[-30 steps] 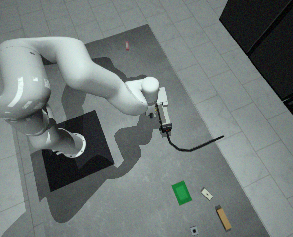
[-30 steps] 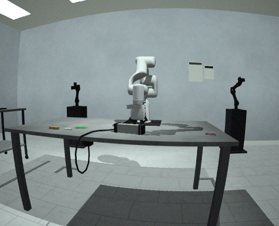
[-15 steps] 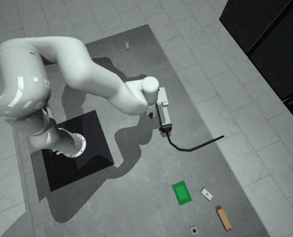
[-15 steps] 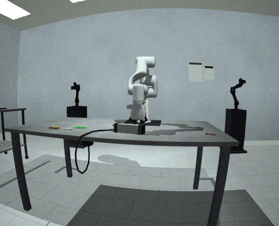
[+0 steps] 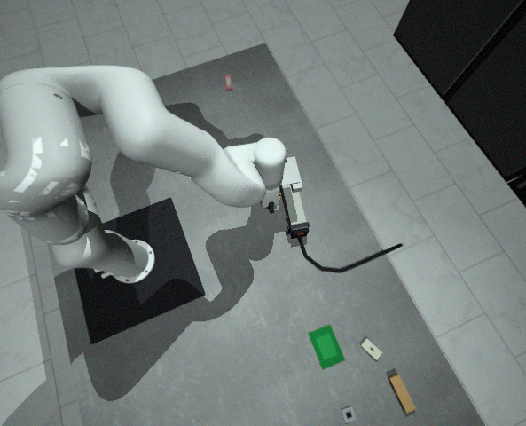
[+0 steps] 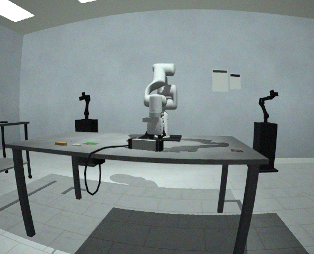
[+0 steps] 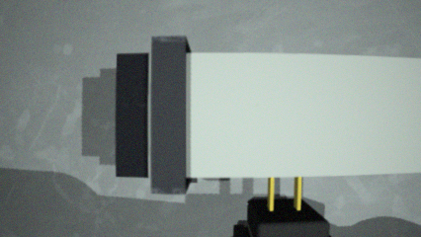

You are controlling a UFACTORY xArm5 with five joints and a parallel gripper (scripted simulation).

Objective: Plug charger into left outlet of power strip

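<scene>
The white power strip [image 7: 301,115] lies across the wrist view, with a dark grey clamp [image 7: 168,114] and a black end piece [image 7: 131,115] at its left end. It also shows in the overhead view [image 5: 294,201] and from the front [image 6: 144,144]. My gripper [image 5: 271,203] is shut on the black charger [image 7: 284,219], which sits just below the strip's near face. The charger's two yellow prongs [image 7: 284,194] point at that face and their tips meet its edge. The outlet slots are hidden, so I cannot tell how deep the prongs are. The fingers are out of the wrist view.
The strip's black cable [image 5: 345,264] runs off the table's edge and hangs down [image 6: 92,174]. A green card [image 5: 325,346], a cream tile [image 5: 372,349], a wooden block [image 5: 401,391] and a small grey square [image 5: 348,414] lie further along the table. A red piece [image 5: 228,82] lies at the other end.
</scene>
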